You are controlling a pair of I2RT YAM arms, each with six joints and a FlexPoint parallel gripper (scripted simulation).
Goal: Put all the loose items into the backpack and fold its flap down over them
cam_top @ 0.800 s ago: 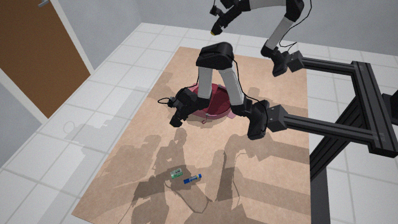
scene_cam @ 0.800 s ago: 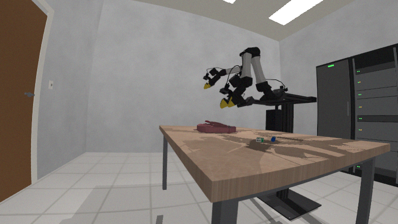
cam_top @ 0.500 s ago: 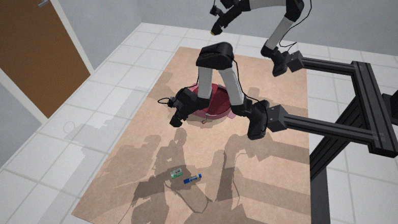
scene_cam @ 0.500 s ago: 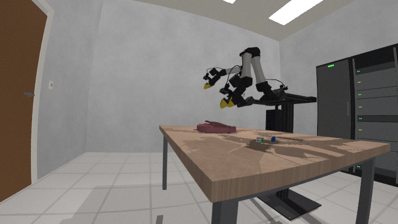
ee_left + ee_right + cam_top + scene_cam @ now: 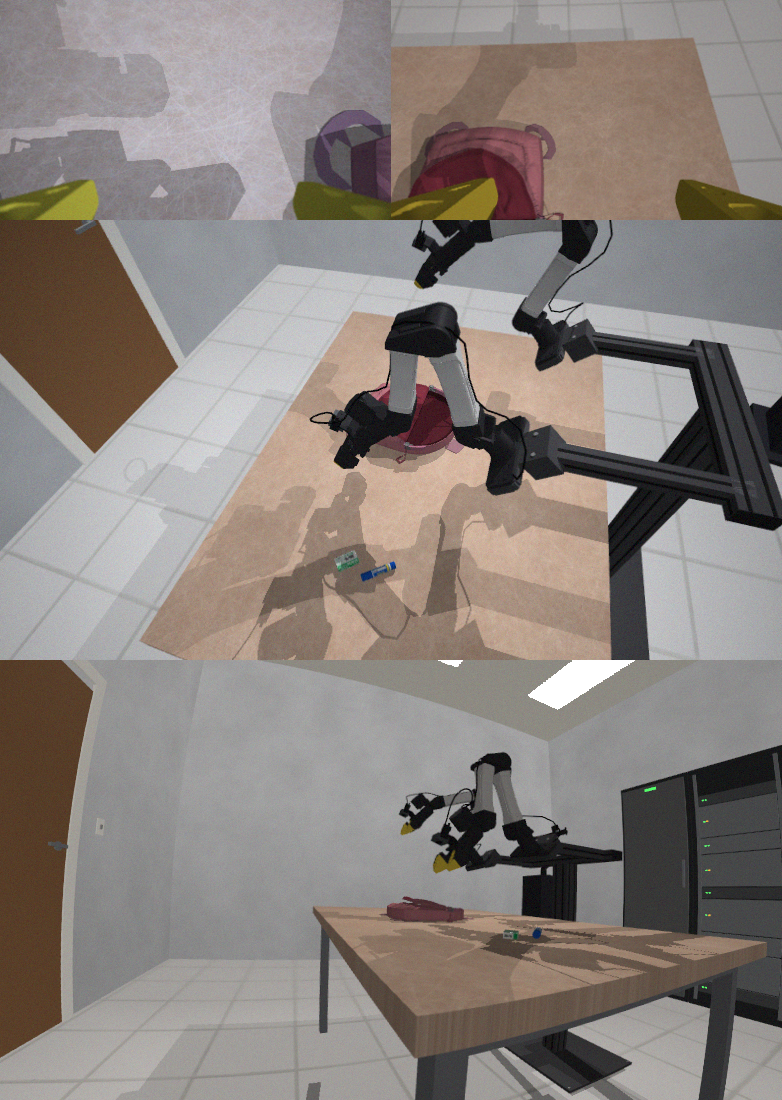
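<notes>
The left jaws (image 5: 346, 463) (image 5: 445, 862) are nearly fully open, with nothing between them, and point down above the worktop (image 5: 481, 367) (image 5: 437, 988) (image 5: 221, 59) (image 5: 627, 98). The right jaws (image 5: 419, 284) (image 5: 405, 829) are likewise spread wide and unloaded, raised above worktop level. The pink backpack (image 5: 434, 447) (image 5: 421, 913) (image 5: 385, 172) (image 5: 533, 162) lies flat on the worktop, partly masked by the left arm in the top view; its red flap (image 5: 419, 389) (image 5: 427, 904) (image 5: 514, 182) is folded back. Well apart from the backpack, a green-and-white box (image 5: 346, 560) (image 5: 510, 934) and a blue cylinder (image 5: 377, 571) (image 5: 537, 933) lie near each other, both outside it. The surface is light brown with a thick wood-grain edge, crossed by arm shadows. Both arms mount on a black frame (image 5: 716, 384) (image 5: 565, 895) at one side. Beyond are a pale tiled floor (image 5: 218, 351) (image 5: 246, 988) (image 5: 754, 123), grey walls (image 5: 191, 274) (image 5: 300, 796), a brown door (image 5: 82, 329) (image 5: 38, 851) and a dark equipment cabinet (image 5: 656, 862). Both small items lie inboard of the worktop edges. Open space separates them from the backpack; the left arm spans over the backpack, while the right jaws stand clear of it.

No chg. visible betw. the earlier top & ext. pics and now, as far as can tell.
</notes>
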